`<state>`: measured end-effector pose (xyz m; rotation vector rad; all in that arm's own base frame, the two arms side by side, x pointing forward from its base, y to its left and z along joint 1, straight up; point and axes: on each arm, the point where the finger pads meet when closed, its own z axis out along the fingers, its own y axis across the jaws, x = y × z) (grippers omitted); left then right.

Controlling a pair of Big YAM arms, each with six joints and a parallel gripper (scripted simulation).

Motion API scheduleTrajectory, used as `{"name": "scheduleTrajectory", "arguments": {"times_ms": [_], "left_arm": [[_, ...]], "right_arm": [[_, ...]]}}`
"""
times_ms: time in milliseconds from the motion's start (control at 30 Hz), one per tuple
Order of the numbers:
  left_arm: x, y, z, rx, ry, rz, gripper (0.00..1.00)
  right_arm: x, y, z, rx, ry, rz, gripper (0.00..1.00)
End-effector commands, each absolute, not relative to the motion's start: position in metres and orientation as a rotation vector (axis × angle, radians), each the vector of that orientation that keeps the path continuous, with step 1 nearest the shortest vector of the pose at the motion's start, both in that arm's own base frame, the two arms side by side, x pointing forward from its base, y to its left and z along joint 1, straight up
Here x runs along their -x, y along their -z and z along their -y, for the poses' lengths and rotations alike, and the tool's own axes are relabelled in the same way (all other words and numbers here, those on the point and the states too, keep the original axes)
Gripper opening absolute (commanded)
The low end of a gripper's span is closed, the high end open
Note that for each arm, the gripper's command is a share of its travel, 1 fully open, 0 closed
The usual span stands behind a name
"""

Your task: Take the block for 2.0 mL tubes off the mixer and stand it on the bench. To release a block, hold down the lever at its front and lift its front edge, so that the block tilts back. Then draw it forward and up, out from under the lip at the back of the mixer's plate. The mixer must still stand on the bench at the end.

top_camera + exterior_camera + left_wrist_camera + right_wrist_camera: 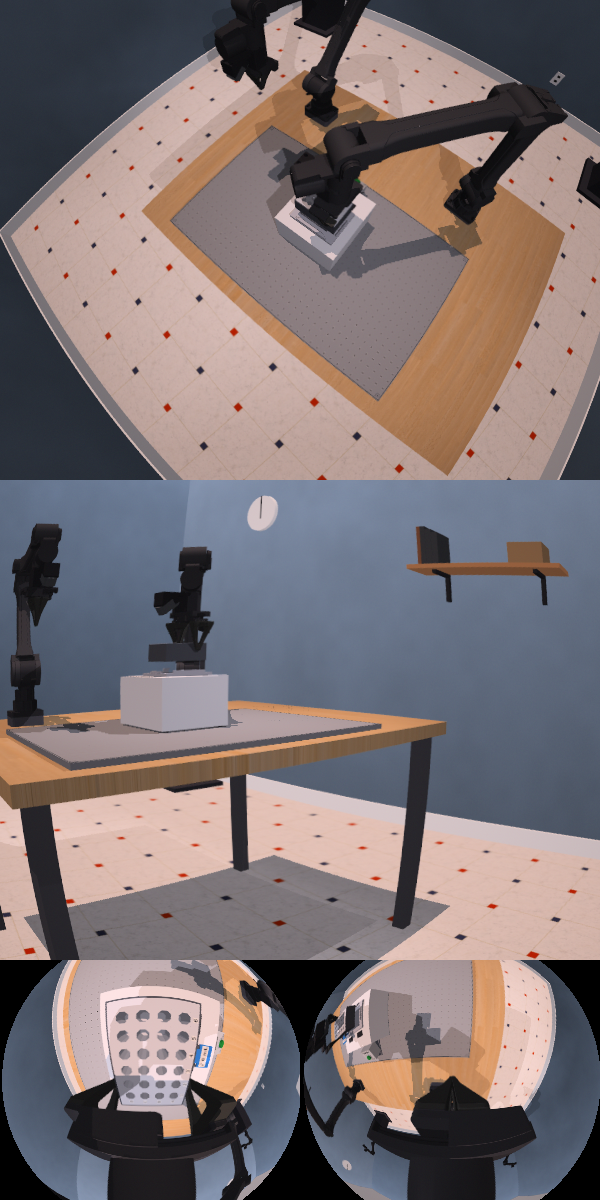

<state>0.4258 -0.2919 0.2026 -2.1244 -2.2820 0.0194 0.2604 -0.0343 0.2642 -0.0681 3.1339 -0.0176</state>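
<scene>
This looks like a laboratory room: a wooden-topped bench with dark legs [500, 310] [150, 782] [245, 1055] [445, 1070] carries a flat grey board dotted with small holes [320, 300] [300, 725] [87, 1020] [445, 990], and on it a white boxy mixer [305, 245] [195, 705] [212, 1005] [377, 1015] with a block of round tube wells [175, 652] [152, 1060] [351, 1018]. In the exterior view, a round white clock [267, 515] [347, 1165] hangs near twelve o'clock on the blue wall [50, 100] [325, 630] [30, 1060] [570, 1060], and a wooden shelf [490, 569] sits toward two o'clock. The pale floor with red and navy diamonds [200, 345] [300, 830] [520, 1035] is tiled.
</scene>
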Motion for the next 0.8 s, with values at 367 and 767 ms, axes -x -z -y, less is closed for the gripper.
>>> {"name": "scheduleTrajectory", "arguments": {"times_ms": [367,767], "left_arm": [[-0.435,-0.248,0.281,2.242,0.020,2.355,0.00],[-0.427,-0.250,0.244,2.241,0.024,2.340,0.00]], "right_arm": [[-0.271,-0.285,0.036,0.086,0.032,-3.074,0.00],[-0.272,-0.285,0.036,0.085,0.033,-3.072,0.00]]}}
